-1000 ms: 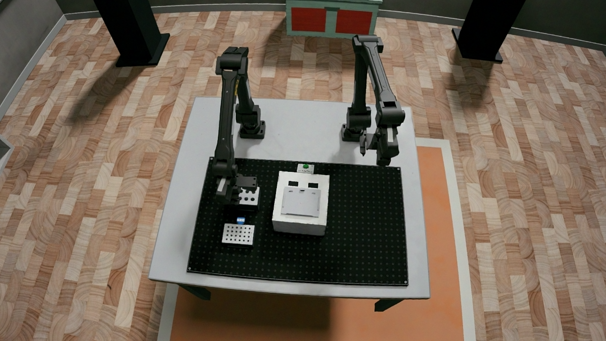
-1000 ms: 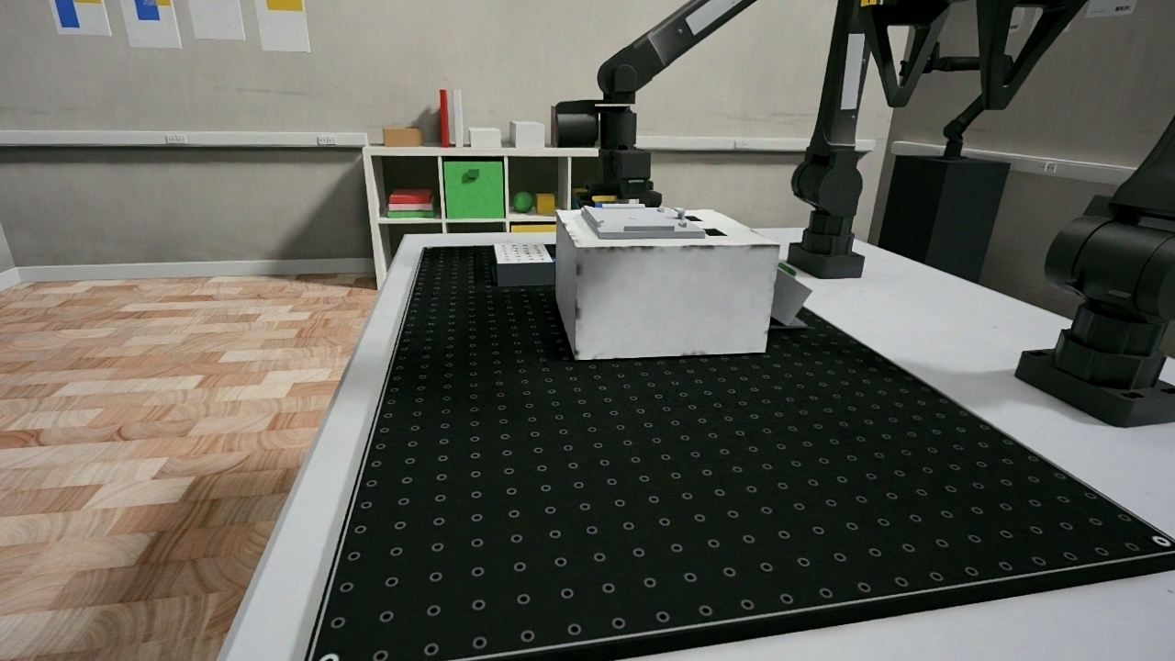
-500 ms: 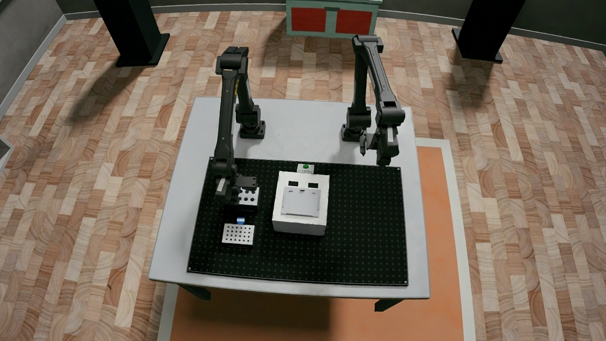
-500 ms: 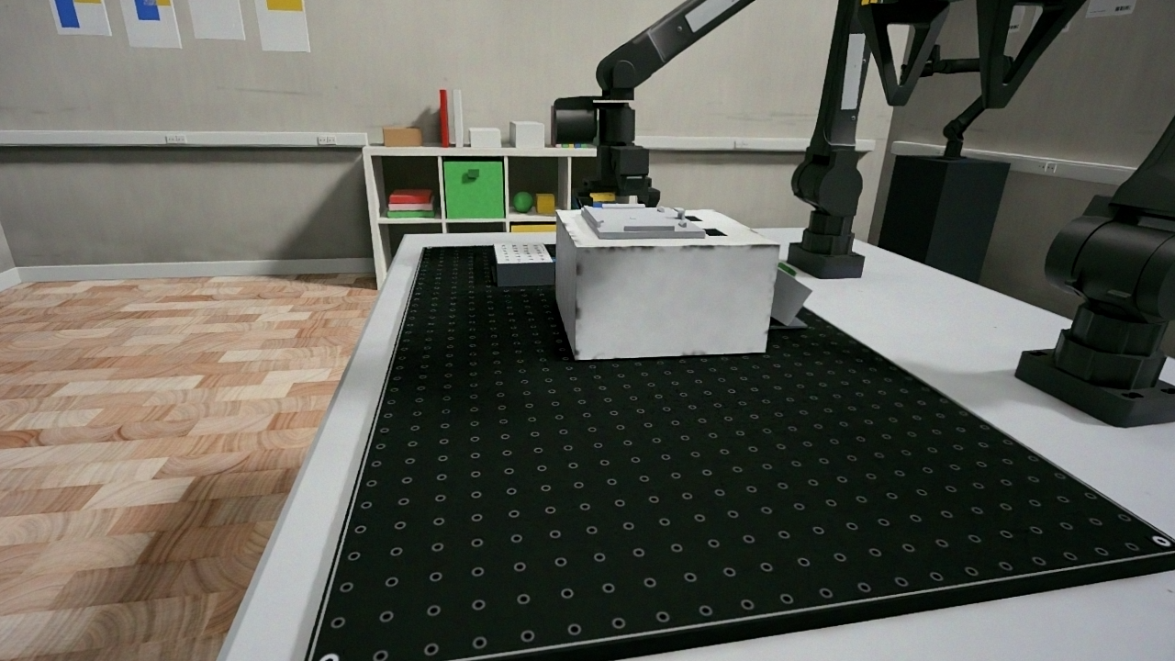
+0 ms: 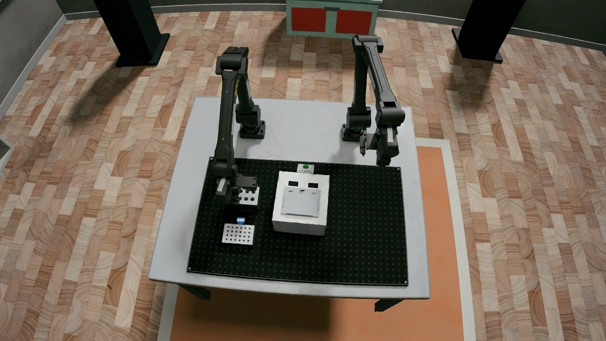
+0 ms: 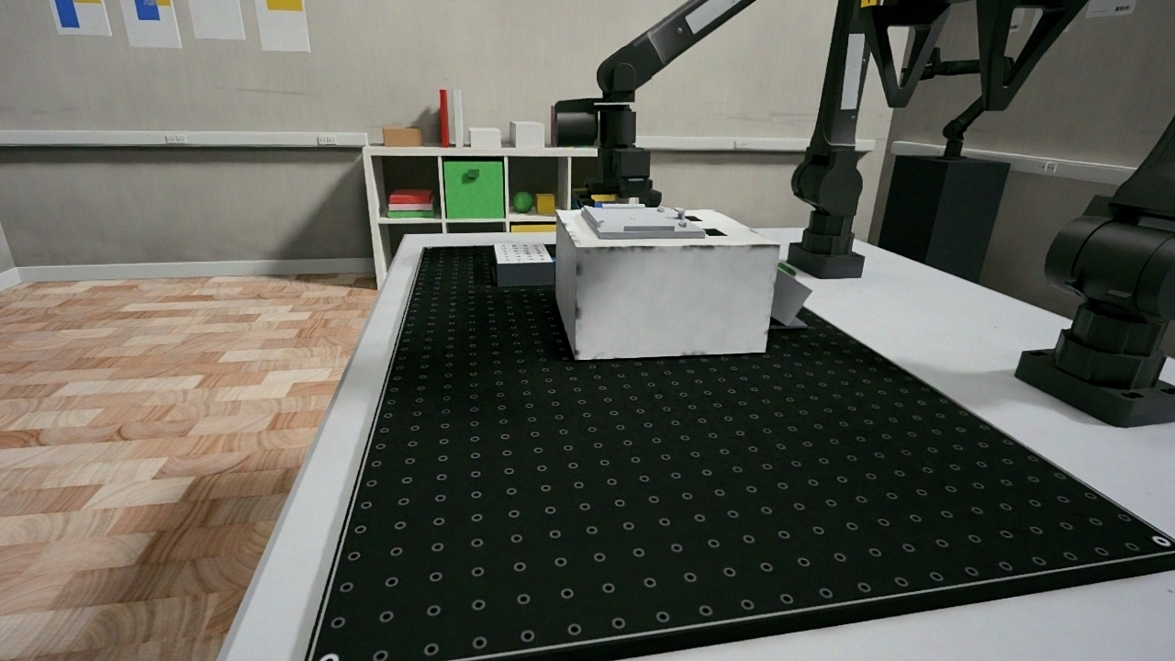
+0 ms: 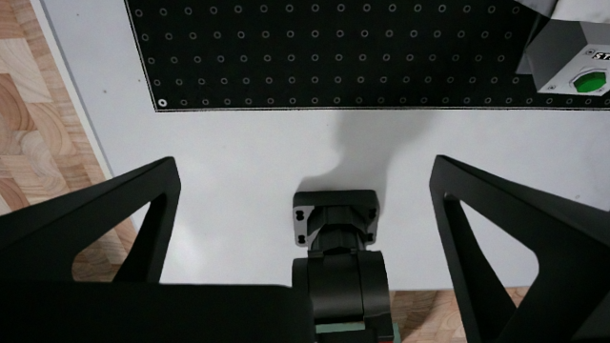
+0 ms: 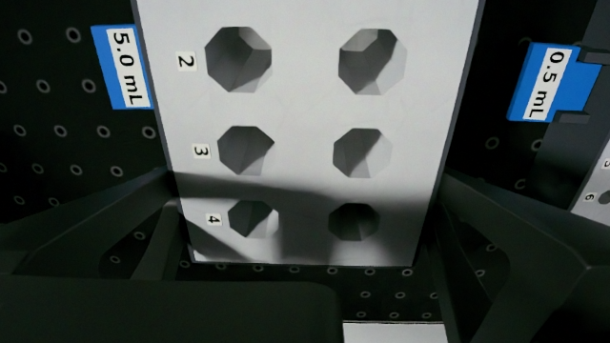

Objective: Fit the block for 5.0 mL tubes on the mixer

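our right gripper (image 5: 242,191) (image 6: 621,196) (image 8: 304,172) squeezes the white-topped rectangular 5.0 ml block (image 5: 250,195) (image 8: 305,110) on the bench, probably keeping its hooking edges free. our left gripper (image 5: 372,156) (image 6: 947,105) (image 7: 304,170) stands wide, holding nothing.

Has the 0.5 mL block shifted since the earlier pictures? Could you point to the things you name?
No. In the top view, the 0.5 mL block (image 5: 238,234) (image 6: 525,275) (image 8: 579,157) keeps the same place relative to the near left corner of the black board (image 5: 360,241) (image 6: 657,495) (image 7: 329,46) (image 8: 48,110).
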Controlling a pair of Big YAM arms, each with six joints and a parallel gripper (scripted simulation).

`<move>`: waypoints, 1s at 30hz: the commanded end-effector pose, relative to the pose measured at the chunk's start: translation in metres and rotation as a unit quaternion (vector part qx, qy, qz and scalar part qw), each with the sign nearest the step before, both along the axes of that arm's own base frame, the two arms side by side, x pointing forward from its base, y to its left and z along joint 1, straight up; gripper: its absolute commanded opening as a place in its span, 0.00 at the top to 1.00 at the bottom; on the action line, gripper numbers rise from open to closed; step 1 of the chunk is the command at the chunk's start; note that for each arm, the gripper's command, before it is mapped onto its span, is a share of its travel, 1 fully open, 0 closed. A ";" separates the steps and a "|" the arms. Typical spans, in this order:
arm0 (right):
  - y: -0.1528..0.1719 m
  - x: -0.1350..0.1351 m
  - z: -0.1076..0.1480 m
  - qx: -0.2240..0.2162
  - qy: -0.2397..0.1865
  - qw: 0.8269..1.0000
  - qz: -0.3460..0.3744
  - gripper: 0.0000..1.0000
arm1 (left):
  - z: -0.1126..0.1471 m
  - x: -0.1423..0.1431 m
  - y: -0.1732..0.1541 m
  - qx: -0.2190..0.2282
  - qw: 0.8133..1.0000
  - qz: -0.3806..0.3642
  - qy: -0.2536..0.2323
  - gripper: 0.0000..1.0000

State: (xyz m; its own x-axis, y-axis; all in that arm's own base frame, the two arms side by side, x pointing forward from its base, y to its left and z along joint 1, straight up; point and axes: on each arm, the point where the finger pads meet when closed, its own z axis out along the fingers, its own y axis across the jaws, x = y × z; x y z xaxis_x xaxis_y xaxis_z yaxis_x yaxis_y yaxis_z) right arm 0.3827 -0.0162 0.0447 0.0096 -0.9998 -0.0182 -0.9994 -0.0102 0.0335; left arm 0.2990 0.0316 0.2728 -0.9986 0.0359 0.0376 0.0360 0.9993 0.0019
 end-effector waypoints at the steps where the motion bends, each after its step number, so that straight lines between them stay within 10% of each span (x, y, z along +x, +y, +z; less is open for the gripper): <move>1: -0.002 0.023 0.033 0.001 -0.043 0.999 0.001 1.00 | 0.017 0.009 -0.001 0.004 1.000 -0.004 -0.021 0.00; 30: -0.003 0.040 0.042 0.001 -0.057 0.998 0.000 1.00 | 0.015 0.008 -0.001 0.004 1.000 -0.004 -0.021 0.00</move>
State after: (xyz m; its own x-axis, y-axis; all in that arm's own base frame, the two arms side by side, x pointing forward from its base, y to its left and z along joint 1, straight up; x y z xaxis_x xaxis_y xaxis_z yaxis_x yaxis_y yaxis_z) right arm 0.3833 -0.0162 0.0454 0.0096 -0.9998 -0.0181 -0.9995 -0.0102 0.0314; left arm 0.2999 0.0317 0.2743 -0.9988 0.0359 0.0336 0.0360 0.9993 0.0024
